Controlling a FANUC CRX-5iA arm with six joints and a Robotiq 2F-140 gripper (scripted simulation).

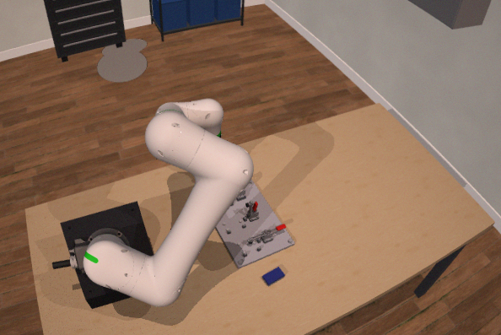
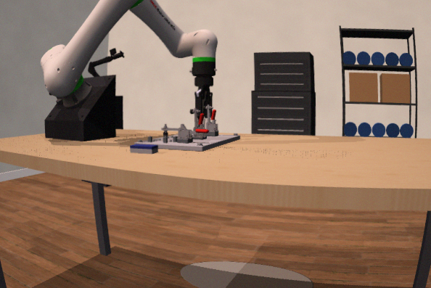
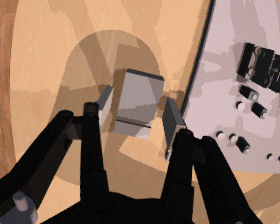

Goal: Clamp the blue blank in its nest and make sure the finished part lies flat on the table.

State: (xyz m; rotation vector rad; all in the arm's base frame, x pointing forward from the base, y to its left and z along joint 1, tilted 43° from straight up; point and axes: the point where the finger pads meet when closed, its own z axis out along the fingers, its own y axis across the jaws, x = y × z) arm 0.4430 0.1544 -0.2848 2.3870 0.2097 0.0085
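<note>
The finished part (image 3: 139,97), plain grey with a step line near one end, appears to lie flat on the table beside the fixture plate (image 1: 231,240) (image 2: 214,142) (image 3: 216,65). My gripper (image 3: 138,103) is open around it, with a gap on each side; its fingertips are hidden behind the clamps in the exterior view. The blue-topped blank (image 1: 273,276) (image 2: 144,149) lies on the table off the plate's near end. The near clamp's red handle (image 1: 281,227) (image 2: 201,130) is down over a nest with no part. The middle clamp's handle (image 1: 255,206) (image 2: 201,120) stands up.
The far clamp (image 3: 261,65) also has its red handle (image 2: 213,114) raised, to the right of my fingers in the wrist view. Small rest pads and blocks (image 3: 243,145) stand on the plate. The table edge (image 3: 12,75) is at the wrist view's left. The arm hides the part in the top view.
</note>
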